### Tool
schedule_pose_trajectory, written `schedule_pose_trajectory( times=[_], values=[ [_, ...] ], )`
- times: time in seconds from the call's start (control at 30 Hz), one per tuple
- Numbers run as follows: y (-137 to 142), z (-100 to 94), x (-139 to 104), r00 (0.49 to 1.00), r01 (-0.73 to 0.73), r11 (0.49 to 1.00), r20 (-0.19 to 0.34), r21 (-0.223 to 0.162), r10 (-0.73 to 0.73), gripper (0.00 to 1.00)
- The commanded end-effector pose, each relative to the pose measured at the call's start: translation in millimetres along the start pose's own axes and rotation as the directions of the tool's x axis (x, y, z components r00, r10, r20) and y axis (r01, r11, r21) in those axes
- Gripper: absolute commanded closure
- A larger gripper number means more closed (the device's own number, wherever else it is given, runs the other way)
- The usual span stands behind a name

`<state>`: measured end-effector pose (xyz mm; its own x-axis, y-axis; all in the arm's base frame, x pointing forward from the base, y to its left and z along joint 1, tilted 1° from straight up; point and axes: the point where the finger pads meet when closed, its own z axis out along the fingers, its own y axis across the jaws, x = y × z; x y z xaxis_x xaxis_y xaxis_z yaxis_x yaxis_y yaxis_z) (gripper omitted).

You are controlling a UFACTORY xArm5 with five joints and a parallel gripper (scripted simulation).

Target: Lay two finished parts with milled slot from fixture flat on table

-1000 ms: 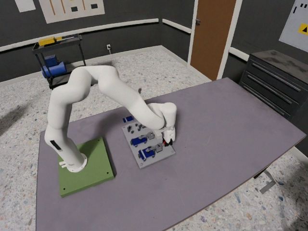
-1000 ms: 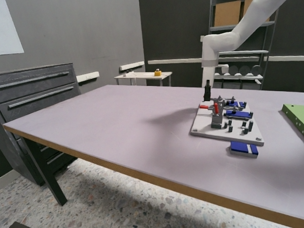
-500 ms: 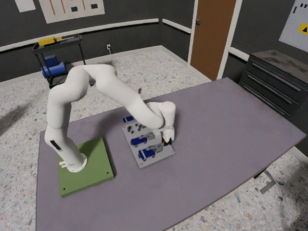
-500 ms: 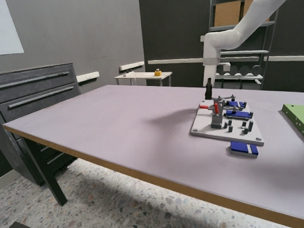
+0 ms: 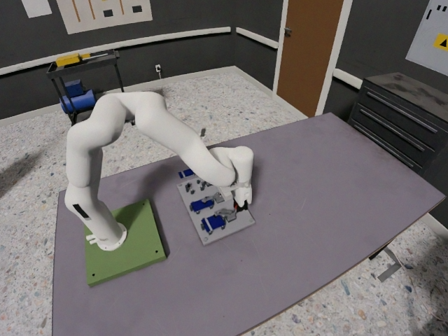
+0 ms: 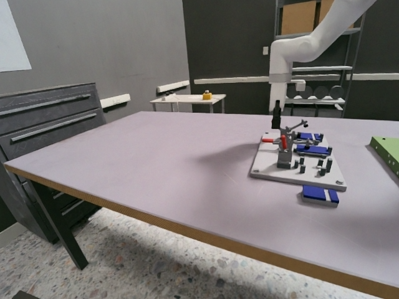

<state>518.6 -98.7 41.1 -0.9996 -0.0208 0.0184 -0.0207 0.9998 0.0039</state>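
Note:
A grey fixture plate (image 5: 241,223) (image 6: 267,167) lies in the middle of the table. Two blue parts sit in it, one in the middle station (image 5: 199,205) (image 6: 312,149) and one in the end station (image 5: 212,224) (image 6: 306,136). The third station holds only pins. A blue part with a white slot (image 6: 320,194) (image 5: 186,172) lies flat on the table beside the plate. My gripper (image 5: 241,208) (image 6: 276,123) stands upright over the clamp side of the plate and is shut on a toggle clamp's handle, mostly hidden by the fingers. Another red handle (image 6: 267,140) lies level and a third red handle (image 6: 283,141) stands up.
The arm's green base plate (image 5: 137,231) (image 6: 386,151) sits on the table close to the fixture. A dark drawer cabinet (image 5: 404,108) (image 6: 45,109) stands off the table's far side. The table edge (image 6: 193,233) is far from the fixture.

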Motion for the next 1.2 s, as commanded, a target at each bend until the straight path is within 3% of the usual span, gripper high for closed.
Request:
schedule_pose_trajectory(
  times=[0.0, 1.17],
  values=[
    [-0.3, -3.7, 2.0, 1.000, 0.000, 1.000, 0.004, 0.001, 0.000, 1.00],
    [-0.3, -9.3, 22.8, 1.000, 0.000, 1.000, 0.004, 0.001, 0.000, 1.00]
  ],
)
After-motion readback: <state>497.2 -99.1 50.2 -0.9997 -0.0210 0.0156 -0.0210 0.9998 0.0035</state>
